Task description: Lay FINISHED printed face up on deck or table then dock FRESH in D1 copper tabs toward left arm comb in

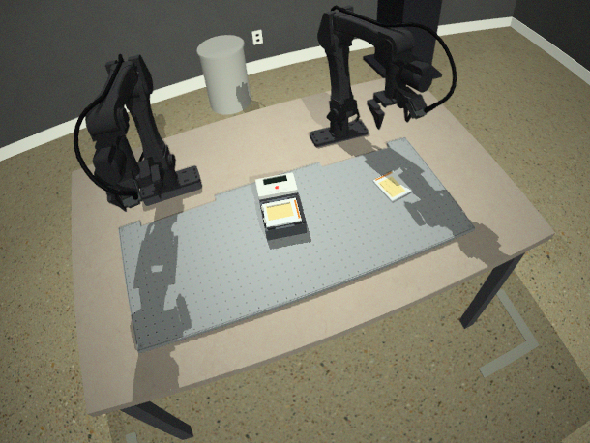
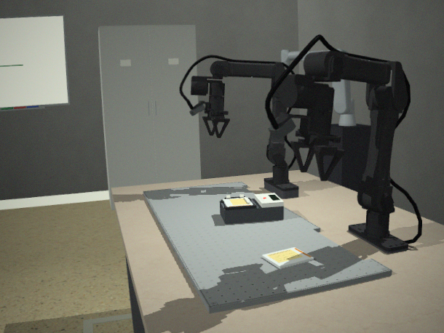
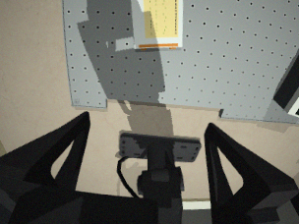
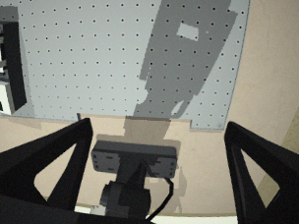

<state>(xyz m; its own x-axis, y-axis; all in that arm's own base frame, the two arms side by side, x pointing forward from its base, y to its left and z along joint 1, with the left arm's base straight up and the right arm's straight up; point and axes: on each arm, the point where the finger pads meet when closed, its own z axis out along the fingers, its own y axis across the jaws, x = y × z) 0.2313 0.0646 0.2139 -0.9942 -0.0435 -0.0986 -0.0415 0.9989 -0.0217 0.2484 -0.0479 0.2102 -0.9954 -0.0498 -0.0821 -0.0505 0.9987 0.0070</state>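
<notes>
The dock D1 [image 1: 286,232] [image 2: 251,215] [image 3: 289,84] [image 4: 19,74] stands mid-deck. A cassette, by its place FINISHED [image 1: 280,212] [image 2: 238,202], lies in its bay, copper edge towards my left arm's side. The other cassette, FRESH [image 1: 391,186] [image 2: 282,257] [image 3: 154,20], lies flat on the deck in front of my left arm, copper edge towards the arm bases. Its comb cannot be made out. My left gripper [image 1: 393,122] [image 2: 314,174] [image 3: 149,123] is open and empty, high behind FRESH. My right gripper [image 2: 215,136] [image 4: 157,127] is open and empty, away from both cassettes.
The perforated deck [image 1: 218,280] [image 2: 204,233] [image 3: 207,74] [image 4: 113,88] covers the middle of the table [image 1: 339,319]. D1's raised white display block [image 1: 277,189] [image 2: 269,201] stands on the side nearer the arm bases. Arm shadows fall across both ends of the deck and part of FRESH.
</notes>
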